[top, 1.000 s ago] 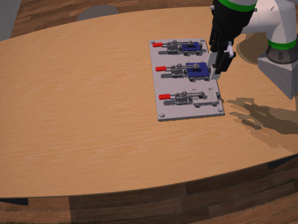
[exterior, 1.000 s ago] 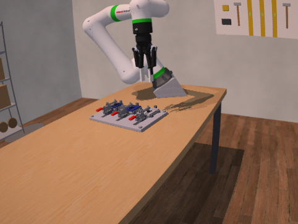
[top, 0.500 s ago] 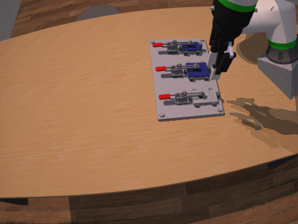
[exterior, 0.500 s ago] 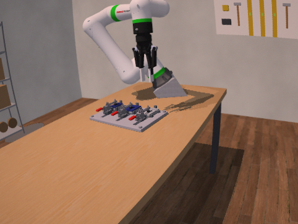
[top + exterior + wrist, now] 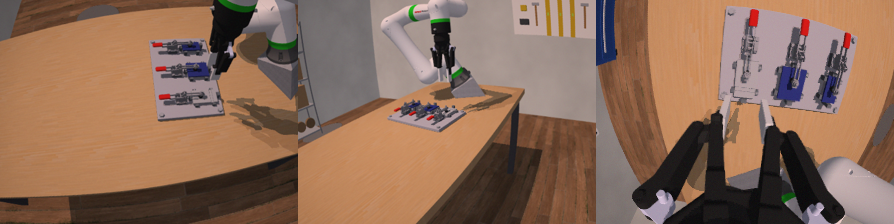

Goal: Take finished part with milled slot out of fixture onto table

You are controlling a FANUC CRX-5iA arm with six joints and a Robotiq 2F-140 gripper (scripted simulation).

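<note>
The pincer hangs partly spread, pinching nothing, high above the fixture; the finished part lies in the near nest, below and ahead, its long axis crosswise to its clamp

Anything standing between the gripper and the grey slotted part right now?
No: the exterior view shows the gripper hanging high above the fixture plate with only air down to the slotted part.
</note>
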